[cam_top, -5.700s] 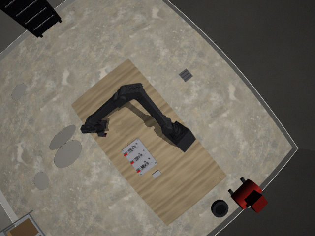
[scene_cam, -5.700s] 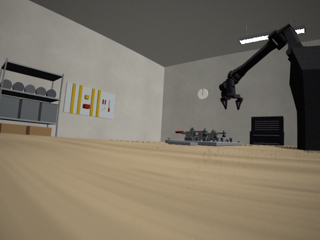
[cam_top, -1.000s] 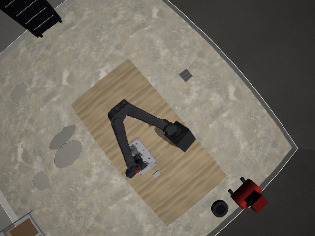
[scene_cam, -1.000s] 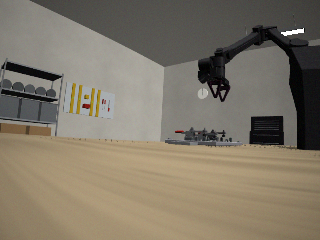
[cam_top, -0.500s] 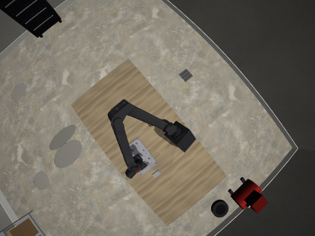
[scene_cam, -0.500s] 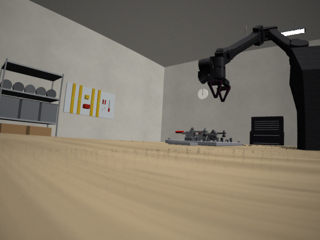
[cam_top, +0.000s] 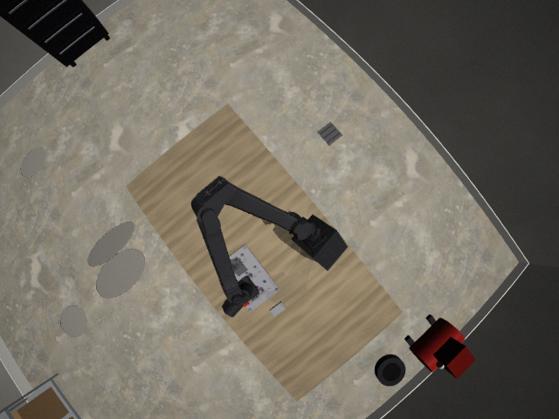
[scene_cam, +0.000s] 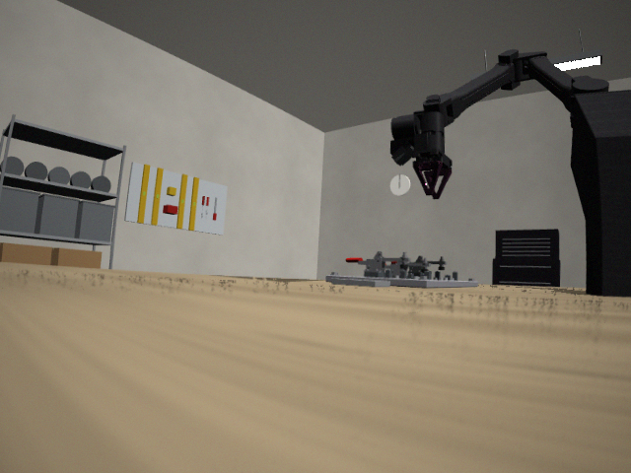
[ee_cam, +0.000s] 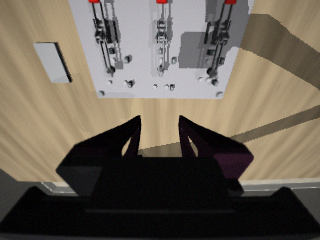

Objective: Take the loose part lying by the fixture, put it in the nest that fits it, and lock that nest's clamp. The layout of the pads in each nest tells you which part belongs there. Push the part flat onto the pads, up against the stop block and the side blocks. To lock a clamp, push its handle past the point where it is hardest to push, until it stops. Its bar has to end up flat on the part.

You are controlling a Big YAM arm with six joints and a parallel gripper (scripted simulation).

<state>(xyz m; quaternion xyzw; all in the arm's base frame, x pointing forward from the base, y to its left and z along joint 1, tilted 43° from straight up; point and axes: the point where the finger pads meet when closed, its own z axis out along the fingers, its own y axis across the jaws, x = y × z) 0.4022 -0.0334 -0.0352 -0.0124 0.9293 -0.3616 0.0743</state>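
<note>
Wooden tabletop [cam_top: 342, 311] [scene_cam: 254, 367] [ee_cam: 20, 75] bears the part [cam_top: 277, 308] [ee_cam: 53, 62], below the hand [scene_cam: 433, 180] [ee_cam: 159, 120].

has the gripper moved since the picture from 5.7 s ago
Yes: in the top view, the gripper has moved from beyond the table's long edge to over the fixture.
</note>
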